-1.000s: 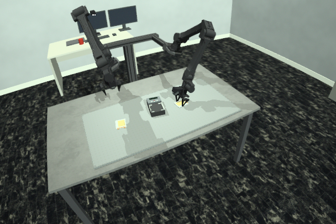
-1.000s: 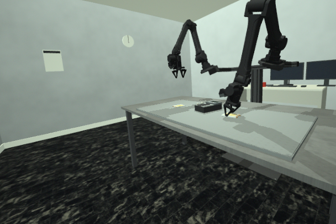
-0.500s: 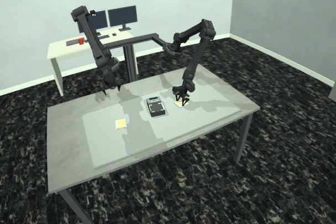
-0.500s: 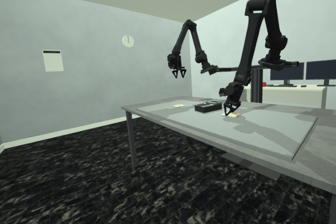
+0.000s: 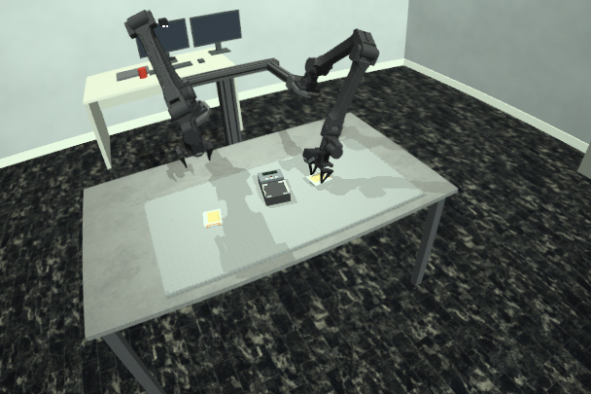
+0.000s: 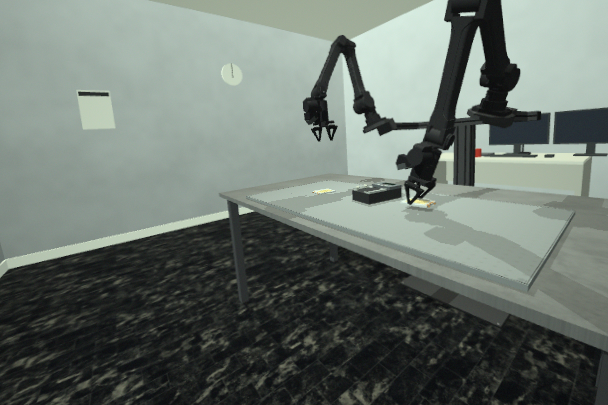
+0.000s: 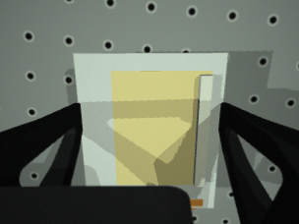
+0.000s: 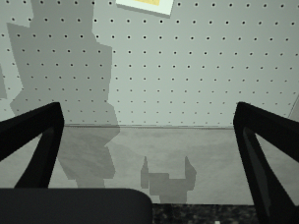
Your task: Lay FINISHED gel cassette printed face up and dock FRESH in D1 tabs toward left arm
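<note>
Two black arms reach over a grey table [image 5: 112, 262] [image 6: 570, 304] [image 8: 133, 142] with a pale, hole-dotted deck [image 5: 185, 252] [image 6: 475, 244] [image 7: 49, 56] [image 8: 197, 88] on it. Our left gripper [image 5: 318, 177] [image 6: 419, 198] [image 7: 150, 112] points down, its fingers well apart but closed against opposite side edges of FRESH [image 5: 317, 177] [image 6: 425, 203] [image 7: 154, 93]. We hold this white cassette printed face up, its yellow panel showing, beside the dock and at the deck. We cannot tell whether its underside touches the deck. Its white comb [image 7: 206, 98] lies along one side of the yellow panel, and part of a copper tab [image 7: 197, 202] shows at one end.

Our right gripper [image 5: 197, 162] [image 6: 325, 140] [image 8: 149, 111] hangs wide open above the table's back edge, with nothing between its fingers.

D1 [image 5: 276, 189] [image 6: 377, 193], the dark dock, stands upright on the deck between the two cassettes, its bay without a cassette. FINISHED [image 5: 213, 217] [image 6: 323, 191] [image 8: 147, 5] lies flat on the deck, yellow face up, well apart from D1 on our right arm's side.
</note>
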Available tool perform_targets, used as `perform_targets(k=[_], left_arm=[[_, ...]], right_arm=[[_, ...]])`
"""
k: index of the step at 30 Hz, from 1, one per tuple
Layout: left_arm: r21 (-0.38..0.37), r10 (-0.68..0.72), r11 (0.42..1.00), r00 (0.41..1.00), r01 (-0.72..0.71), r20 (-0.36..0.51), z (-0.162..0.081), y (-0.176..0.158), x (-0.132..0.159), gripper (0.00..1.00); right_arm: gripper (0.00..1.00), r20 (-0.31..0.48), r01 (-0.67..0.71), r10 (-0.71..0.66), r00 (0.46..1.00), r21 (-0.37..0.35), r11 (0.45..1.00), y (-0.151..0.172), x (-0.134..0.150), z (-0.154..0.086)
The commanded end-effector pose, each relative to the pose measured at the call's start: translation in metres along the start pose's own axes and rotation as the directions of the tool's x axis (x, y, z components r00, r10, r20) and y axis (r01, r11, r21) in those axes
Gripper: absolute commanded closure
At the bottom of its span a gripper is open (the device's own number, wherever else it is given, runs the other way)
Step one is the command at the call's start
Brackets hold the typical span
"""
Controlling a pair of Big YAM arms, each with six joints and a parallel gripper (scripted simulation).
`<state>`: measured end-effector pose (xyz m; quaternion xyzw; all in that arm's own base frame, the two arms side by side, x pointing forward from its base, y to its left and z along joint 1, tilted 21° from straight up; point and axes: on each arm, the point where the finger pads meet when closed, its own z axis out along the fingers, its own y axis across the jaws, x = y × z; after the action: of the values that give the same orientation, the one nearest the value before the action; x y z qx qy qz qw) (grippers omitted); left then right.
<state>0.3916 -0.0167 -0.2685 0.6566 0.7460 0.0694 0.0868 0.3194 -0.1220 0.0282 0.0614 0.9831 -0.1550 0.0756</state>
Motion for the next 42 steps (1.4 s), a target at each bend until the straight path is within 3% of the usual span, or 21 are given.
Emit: perform_targets(k=[1,32,42], left_arm=[[0.004,-0.001,1.000,1.000,0.001,0.000,-0.009,-0.001,-0.005,1.00],[0.004,-0.001,1.000,1.000,0.001,0.000,-0.043,-0.002,-0.017,1.00],[0.004,-0.001,1.000,1.000,0.001,0.000,-0.043,-0.002,-0.017,1.00]], right_arm=[[0.00,0.025,0.000,-0.001,1.000,0.003,1.000,0.001,-0.015,-0.009],[0.00,0.025,0.000,-0.001,1.000,0.003,1.000,0.001,-0.015,-0.009],[0.00,0.025,0.000,-0.001,1.000,0.003,1.000,0.001,-0.015,-0.009]])
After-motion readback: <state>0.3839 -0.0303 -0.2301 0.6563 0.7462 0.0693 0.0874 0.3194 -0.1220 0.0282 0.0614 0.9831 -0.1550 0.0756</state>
